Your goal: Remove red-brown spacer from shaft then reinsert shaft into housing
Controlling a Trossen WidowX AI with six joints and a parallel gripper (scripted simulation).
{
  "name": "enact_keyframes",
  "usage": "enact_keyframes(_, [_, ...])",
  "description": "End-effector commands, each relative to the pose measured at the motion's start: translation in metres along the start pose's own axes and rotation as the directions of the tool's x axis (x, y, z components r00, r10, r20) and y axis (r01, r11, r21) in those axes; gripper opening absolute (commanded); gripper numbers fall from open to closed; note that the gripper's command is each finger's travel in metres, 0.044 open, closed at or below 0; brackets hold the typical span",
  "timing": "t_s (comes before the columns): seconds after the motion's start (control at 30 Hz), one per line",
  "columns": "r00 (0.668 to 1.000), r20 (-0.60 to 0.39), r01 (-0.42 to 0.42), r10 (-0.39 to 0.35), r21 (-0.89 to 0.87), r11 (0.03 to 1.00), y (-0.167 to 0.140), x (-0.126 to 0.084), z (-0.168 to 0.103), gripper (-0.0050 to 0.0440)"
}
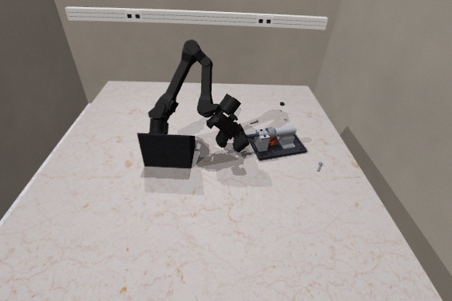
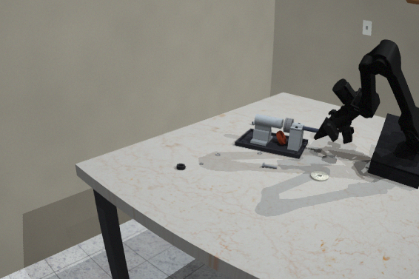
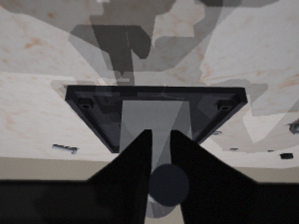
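The dark baseplate [image 2: 272, 143] carries the big grey housing block [image 2: 263, 127] and the small block [image 2: 295, 136]. The red-brown spacer [image 2: 281, 137] lies tilted on the baseplate between the two blocks, off the shaft; it also shows in the top view [image 1: 272, 142]. A grey spacer [image 2: 289, 124] sits on the shaft beside the small block. The dark shaft [image 2: 310, 128] sticks out of the small block toward the arm. My gripper [image 2: 325, 132] is shut on the shaft's end [image 3: 168, 184], level with the blocks. In the wrist view the small block [image 3: 156, 129] stands straight ahead between my fingers.
A black ring [image 2: 180, 166], a screw [image 2: 269, 166] and a white washer [image 2: 320, 175] lie loose on the table near the fixture. Another screw [image 1: 319, 166] lies right of the baseplate. The arm's black base [image 1: 165, 149] stands left of the fixture.
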State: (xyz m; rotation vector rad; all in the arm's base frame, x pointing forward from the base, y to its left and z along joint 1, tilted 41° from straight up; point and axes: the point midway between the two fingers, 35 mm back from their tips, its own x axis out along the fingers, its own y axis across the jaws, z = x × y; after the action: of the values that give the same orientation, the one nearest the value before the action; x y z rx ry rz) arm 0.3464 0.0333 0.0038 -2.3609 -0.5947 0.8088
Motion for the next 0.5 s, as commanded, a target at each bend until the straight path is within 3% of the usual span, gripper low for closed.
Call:
enact_keyframes(0.0, [1.0,-0.021,0.005,-0.005,-0.024,1.0,-0.003,-0.0032,-0.0072,-0.005])
enact_keyframes(0.47, [1.0,-0.015,0.0,-0.001,-0.012,1.0,-0.0008,-0.0011,-0.006,-0.005])
